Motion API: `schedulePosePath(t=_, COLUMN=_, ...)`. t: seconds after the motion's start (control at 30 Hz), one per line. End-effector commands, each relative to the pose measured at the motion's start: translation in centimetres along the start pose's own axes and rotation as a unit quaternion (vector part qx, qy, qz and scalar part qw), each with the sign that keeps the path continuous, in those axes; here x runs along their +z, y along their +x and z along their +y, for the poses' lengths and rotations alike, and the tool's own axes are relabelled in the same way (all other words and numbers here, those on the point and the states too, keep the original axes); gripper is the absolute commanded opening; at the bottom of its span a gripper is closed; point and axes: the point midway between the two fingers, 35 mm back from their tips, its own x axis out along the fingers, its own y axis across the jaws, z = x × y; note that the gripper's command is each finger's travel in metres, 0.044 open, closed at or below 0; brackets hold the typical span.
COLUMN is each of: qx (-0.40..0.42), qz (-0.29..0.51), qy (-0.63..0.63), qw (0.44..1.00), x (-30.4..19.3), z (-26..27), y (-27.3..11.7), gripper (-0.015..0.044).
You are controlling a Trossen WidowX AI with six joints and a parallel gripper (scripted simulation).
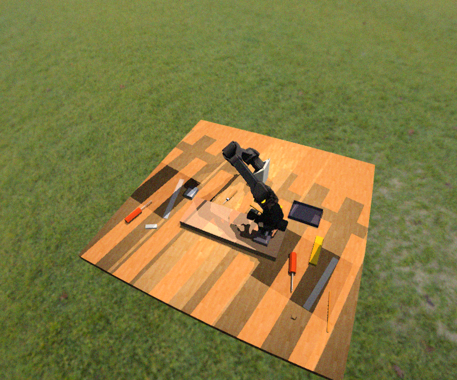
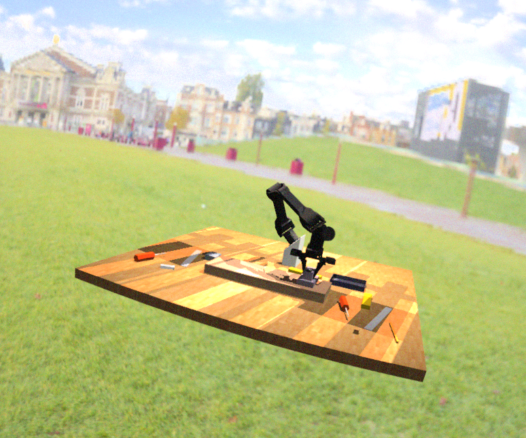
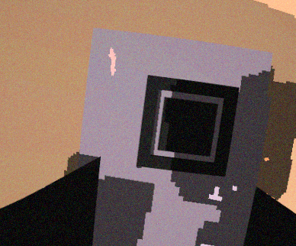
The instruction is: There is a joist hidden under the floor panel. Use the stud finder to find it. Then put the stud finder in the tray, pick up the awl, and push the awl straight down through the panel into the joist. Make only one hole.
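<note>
Rn fingers grip stud finder (image 1: 263, 238) (image 2: 307, 277) (image 3: 114, 114) o/ panel (image 1: 212, 221) (image 2: 258, 279) (image 3: 30, 95), nr its tray-side end.

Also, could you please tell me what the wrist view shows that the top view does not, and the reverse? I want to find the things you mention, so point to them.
Only the wrist view: the dark square frame (image 3: 143, 122) on the stud finder's upper face, readable as a square.

Only the top view: the tray (image 1: 305, 213), the red screwdrivers (image 1: 133, 215) (image 1: 293, 262), the yellow block (image 1: 316, 250) and the arm's upper links (image 1: 242, 169).

Both: the stud finder (image 1: 263, 239) (image 3: 114, 103), gripped by the gripper (image 1: 266, 230) (image 3: 166, 173), and the floor panel (image 1: 215, 222) (image 3: 34, 95).
</note>
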Motion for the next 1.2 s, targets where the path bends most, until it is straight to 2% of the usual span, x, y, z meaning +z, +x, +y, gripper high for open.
schedulePosePath(t=0.0, qx=0.002, qz=0.0, qy=0.001, qw=1.0, x=-0.1, z=0.9, y=0.0, gripper=0.0)
schedulePosePath(t=0.57, qx=0.003, qz=0.0, qy=0.001, qw=1.0, x=-0.1, z=3.3, y=-0.1, gripper=0.0)
schedulePosePath(t=1.17, qx=0.003, qz=0.0, qy=0.001, qw=1.0, x=-0.1, z=2.4, y=-0.1, gripper=0.0)
